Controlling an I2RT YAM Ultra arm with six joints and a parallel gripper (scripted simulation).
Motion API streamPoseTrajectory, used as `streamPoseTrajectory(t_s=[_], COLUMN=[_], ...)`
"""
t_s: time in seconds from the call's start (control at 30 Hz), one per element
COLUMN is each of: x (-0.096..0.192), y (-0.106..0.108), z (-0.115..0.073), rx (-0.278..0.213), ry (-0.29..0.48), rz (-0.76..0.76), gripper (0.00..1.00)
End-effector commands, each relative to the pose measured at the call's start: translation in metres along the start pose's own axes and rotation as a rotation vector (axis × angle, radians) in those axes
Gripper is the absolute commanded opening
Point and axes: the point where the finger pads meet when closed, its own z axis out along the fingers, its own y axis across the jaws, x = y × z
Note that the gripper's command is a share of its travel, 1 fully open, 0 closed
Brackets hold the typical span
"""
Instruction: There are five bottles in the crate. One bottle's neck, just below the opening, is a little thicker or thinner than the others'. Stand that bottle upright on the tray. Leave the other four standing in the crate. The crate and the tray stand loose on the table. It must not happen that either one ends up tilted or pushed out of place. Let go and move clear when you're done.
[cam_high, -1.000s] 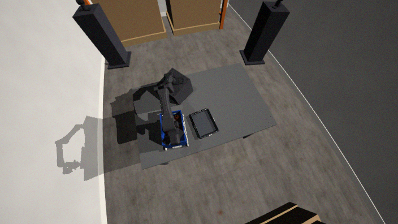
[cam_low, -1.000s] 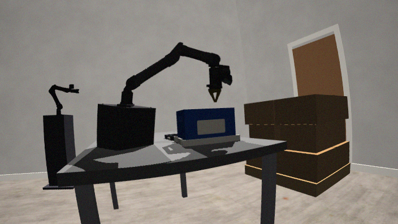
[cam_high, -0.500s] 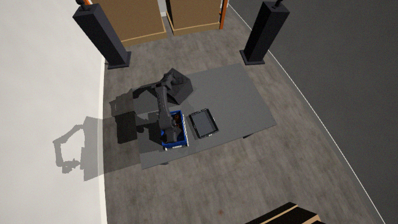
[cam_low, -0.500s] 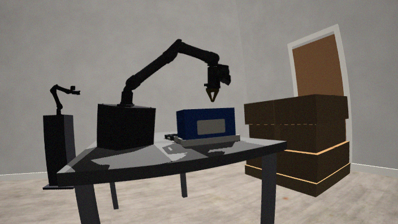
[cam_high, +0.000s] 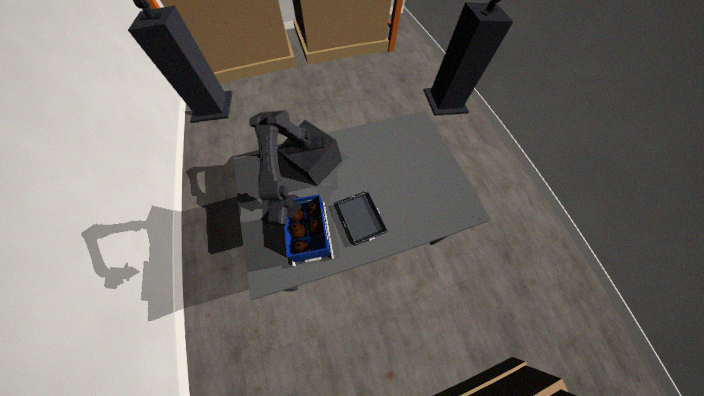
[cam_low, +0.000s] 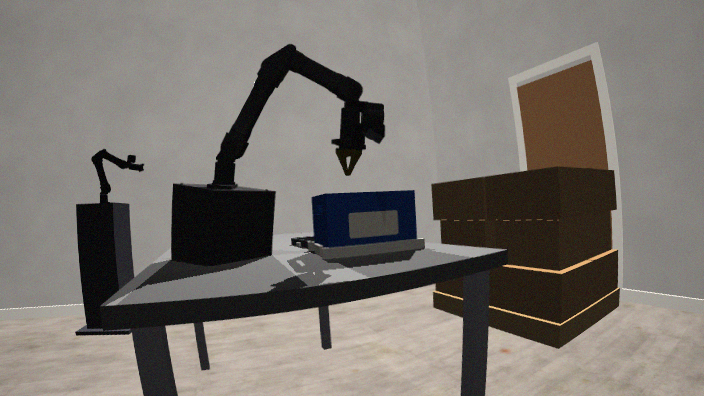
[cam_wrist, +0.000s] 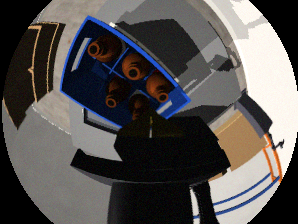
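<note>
On the far left of the exterior view a dark pillar (cam_low: 102, 260) stands on the floor with a small second arm on top, one of two such pillars, the other (cam_high: 467, 57) showing in the top view beyond the desk's far right corner. The single grey desk (cam_high: 415, 165) carries three things: the arm's black base block (cam_low: 222, 225), one blue crate (cam_low: 364, 216) and one dark tray (cam_high: 360, 218). The arm (cam_low: 295, 65) rises from the block and bends over, so that the pincer (cam_low: 347, 165) hangs above the crate's left part, well apart from its rim, its fingers pressed together on nothing. In the crate five brown bottles (cam_high: 298, 230) stand upright in their compartments; the wrist view shows their open mouths (cam_wrist: 133, 68) from above, but which neck differs from the others cannot be told at this size, so the sought bottle is one of these five in the crate. The tray lies just beside the crate on its right, apart from it by a narrow strip of desk, and holds nothing. The crate stands close to the desk's near edge; to the right of the tray a broad stretch of desk runs to the right edge. Stacked brown cartons (cam_low: 525, 240) stand on the floor at the right, apart from the desk.
</note>
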Motion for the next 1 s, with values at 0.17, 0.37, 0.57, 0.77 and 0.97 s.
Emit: streamPoseTrajectory(t_s=[0.17, 0.37, 0.57, 0.77, 0.97], x=[0.008, 0.016, 0.017, 0.017, 0.004], y=[-0.025, -0.034, -0.032, -0.032, -0.026], z=[-0.001, 0.003, 0.003, 0.003, -0.009], rx=[-0.079, -0.079, -0.079, -0.079, -0.092], ry=[-0.092, -0.092, -0.093, -0.093, -0.135], rz=[-0.031, -0.032, -0.040, -0.040, -0.032], gripper=[0.00, 0.00, 0.00, 0.00, 0.61])
